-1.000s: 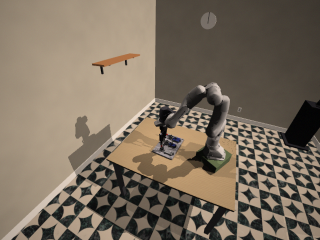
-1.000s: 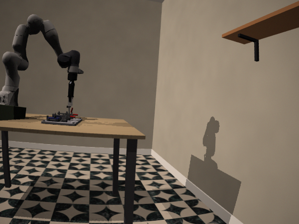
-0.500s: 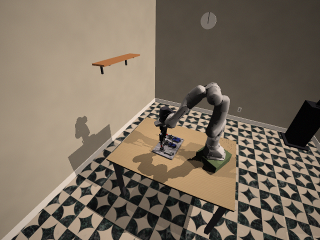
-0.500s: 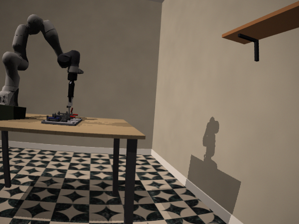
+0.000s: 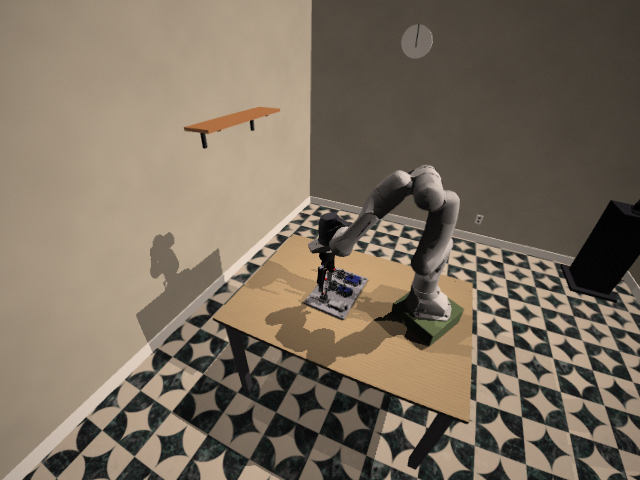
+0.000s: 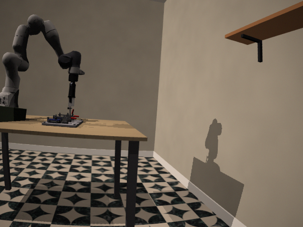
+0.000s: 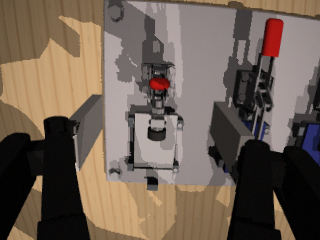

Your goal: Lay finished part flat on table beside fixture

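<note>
Top view: the arm [image 5: 408, 206] reaches from its green base [image 5: 454, 317] over a wooden table [image 5: 413, 372]. The gripper [image 5: 323, 294] points straight down at the near-left part of the grey fixture plate [image 5: 356, 304]. Two blue blanks [image 5: 353, 279] sit toward the plate's far side. The pale finished part cannot be made out clearly here.

Exterior view: the gripper [image 6: 70, 108] hangs vertically just above the fixture plate [image 6: 61, 123], its tips close to the red clamp handles [image 6: 75, 116]. Whether anything touches cannot be told from this side.

Wrist view: the two black fingers stand spread apart with nothing between them, one over the plate's left edge, the other over the middle clamp. The finished part [image 7: 155, 148], pale and square, sits in its station on the fixture plate [image 7: 200, 40] under a clamp with a red cap [image 7: 159, 84]. A red lever [image 7: 272, 36] stands to its right; a blue blank [image 7: 310, 136] shows at the right edge.
</note>
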